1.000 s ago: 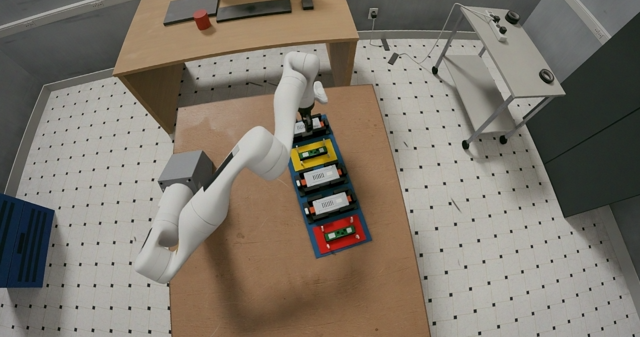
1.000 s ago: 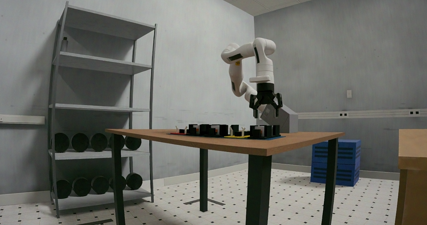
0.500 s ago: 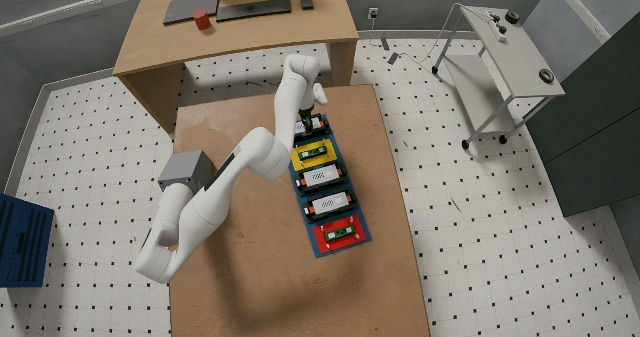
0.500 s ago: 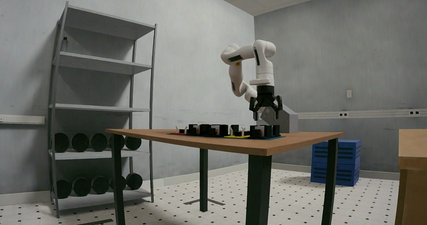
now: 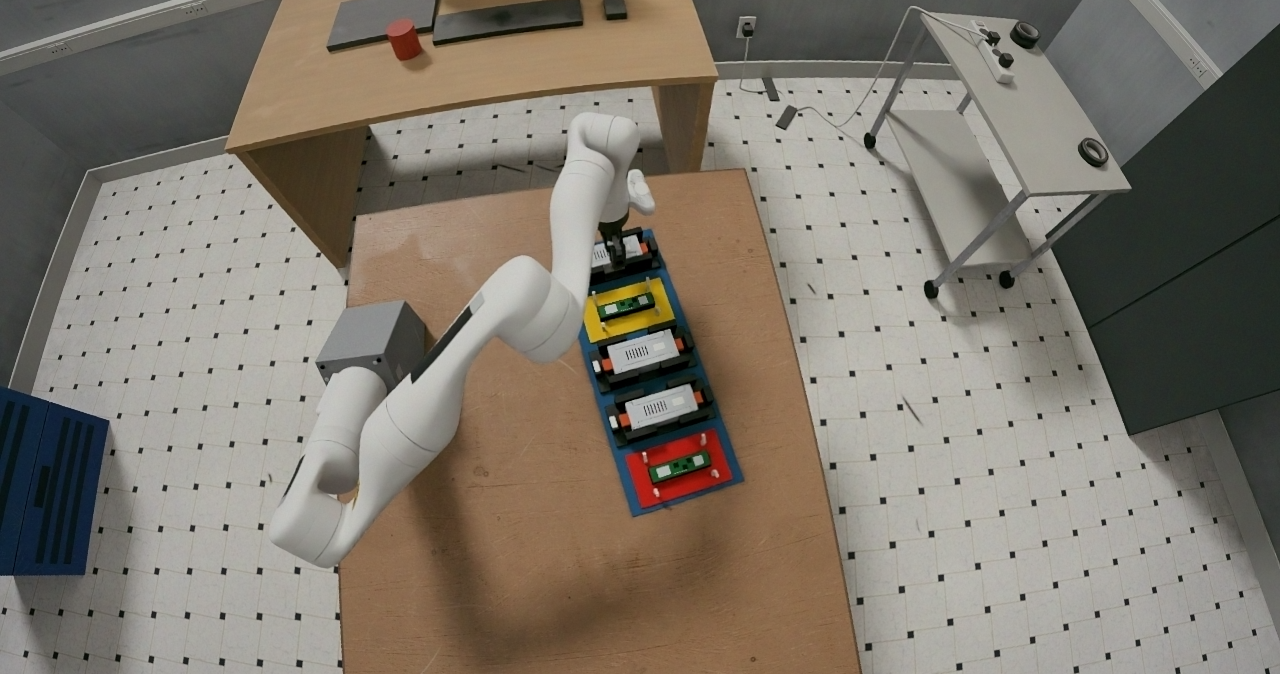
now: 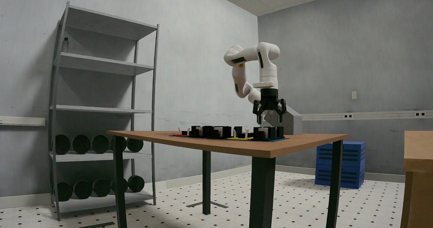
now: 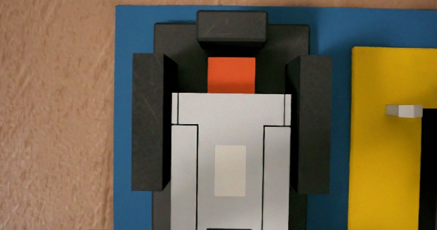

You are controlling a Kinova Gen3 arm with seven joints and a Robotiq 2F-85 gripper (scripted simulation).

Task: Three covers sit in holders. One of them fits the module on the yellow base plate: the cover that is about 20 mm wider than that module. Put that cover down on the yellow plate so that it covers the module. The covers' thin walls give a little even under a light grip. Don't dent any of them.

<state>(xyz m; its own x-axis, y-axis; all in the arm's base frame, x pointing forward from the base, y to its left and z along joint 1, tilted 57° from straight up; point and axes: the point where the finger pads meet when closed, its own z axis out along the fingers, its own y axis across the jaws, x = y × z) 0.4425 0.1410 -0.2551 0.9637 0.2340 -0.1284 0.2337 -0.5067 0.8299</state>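
Note:
A blue mat [image 5: 657,374] on the table carries three white covers in black holders and two base plates. The far cover [image 5: 607,254] lies under my gripper [image 5: 614,242]; the wrist view shows it close up [image 7: 230,162] in its black holder [image 7: 150,121], with an orange block [image 7: 231,74] at its end. My gripper [image 6: 269,113] is open and empty, a short way above that cover. The yellow plate [image 5: 629,305] with the green module [image 5: 625,305] lies beside it; the plate's edge shows in the wrist view [image 7: 386,138]. Two more covers [image 5: 641,353] [image 5: 661,408] lie further along.
A red plate [image 5: 680,470] with a second green module sits at the mat's near end. White posts [image 7: 403,110] stand on the yellow plate. A grey box [image 5: 371,341] is at the arm's base. A desk stands behind the table.

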